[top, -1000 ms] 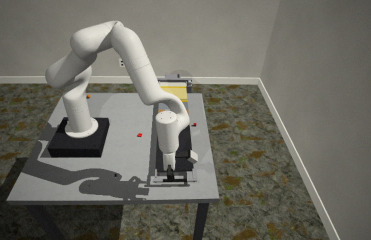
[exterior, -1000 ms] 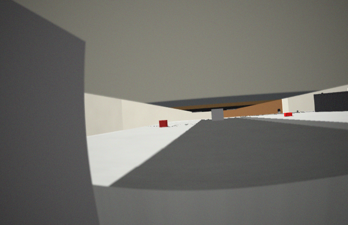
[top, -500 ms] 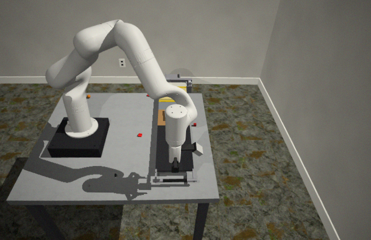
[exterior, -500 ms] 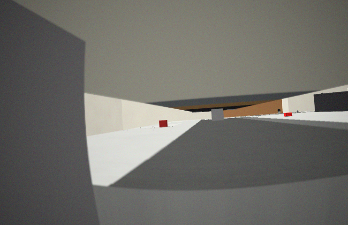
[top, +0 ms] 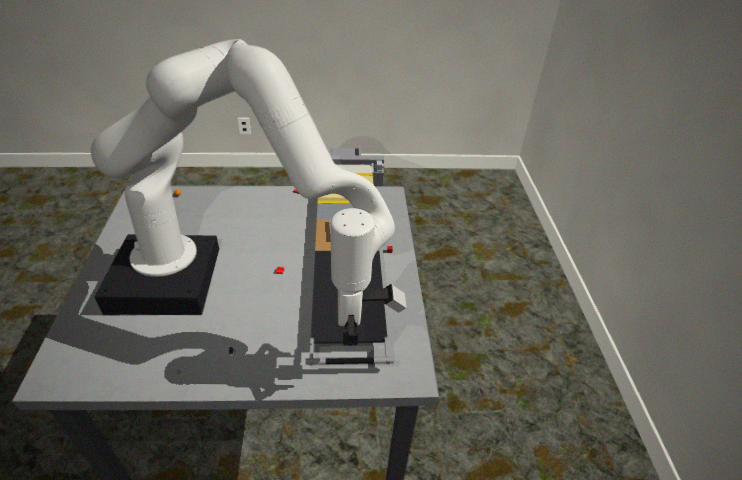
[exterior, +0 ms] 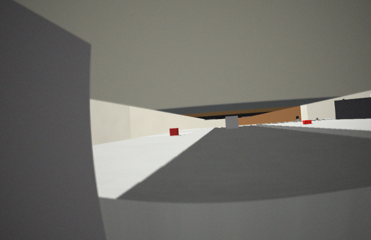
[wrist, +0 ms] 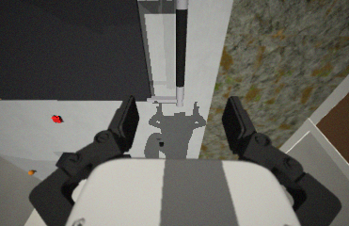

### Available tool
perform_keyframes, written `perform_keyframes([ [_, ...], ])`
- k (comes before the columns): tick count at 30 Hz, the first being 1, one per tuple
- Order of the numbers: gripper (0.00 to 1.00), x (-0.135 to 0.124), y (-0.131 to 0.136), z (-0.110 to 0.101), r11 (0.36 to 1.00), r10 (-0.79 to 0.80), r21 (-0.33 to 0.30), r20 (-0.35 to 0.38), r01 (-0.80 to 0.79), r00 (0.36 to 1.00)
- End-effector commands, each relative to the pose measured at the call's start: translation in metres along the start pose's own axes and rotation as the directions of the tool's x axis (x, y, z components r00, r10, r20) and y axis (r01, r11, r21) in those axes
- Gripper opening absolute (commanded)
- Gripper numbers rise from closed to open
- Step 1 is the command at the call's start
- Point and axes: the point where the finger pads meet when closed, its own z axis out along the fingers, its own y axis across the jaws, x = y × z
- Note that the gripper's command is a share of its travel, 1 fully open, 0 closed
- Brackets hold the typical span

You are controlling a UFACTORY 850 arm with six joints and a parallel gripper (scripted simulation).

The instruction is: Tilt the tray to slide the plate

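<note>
The long tray [top: 324,305] lies along the table's right side, and its dark bed also shows in the wrist view [wrist: 64,47]. A yellow patch [top: 332,199] and a tan patch [top: 321,242] mark its far half. The steel plate is hidden behind my arm. A black handle bar [top: 349,360] [wrist: 182,47] crosses the tray's near end. My gripper [top: 350,339] [wrist: 181,106] is open and empty. It points down just above the near end, with the bar's tip lying ahead of the fingers and not between them.
The grey table [top: 241,316] [wrist: 87,127] ends close to the right of the tray, with floor beyond. Small red cubes [top: 279,270] [top: 389,249] [wrist: 56,119] and an orange ball [top: 177,192] lie on it. The arm's black base [top: 156,294] stands at the left.
</note>
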Motion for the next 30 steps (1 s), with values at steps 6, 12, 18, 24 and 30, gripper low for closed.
perform_keyframes([
  [6, 1.00, 0.0008, 0.0005, -0.0011, 1.000, 0.005, -0.001, -0.002, -0.005, 1.000],
  [12, 1.00, 0.0008, 0.0005, 0.0000, 0.997, 0.073, -0.001, -0.002, -0.073, 0.997],
  [18, 1.00, 0.0010, 0.0006, 0.0023, 0.976, 0.217, -0.001, -0.002, -0.217, 0.976],
  [24, 1.00, 0.0011, 0.0006, 0.0043, 0.943, 0.333, -0.001, -0.002, -0.333, 0.943],
  [30, 1.00, 0.0011, 0.0006, 0.0065, 0.892, 0.453, 0.000, -0.002, -0.453, 0.892],
])
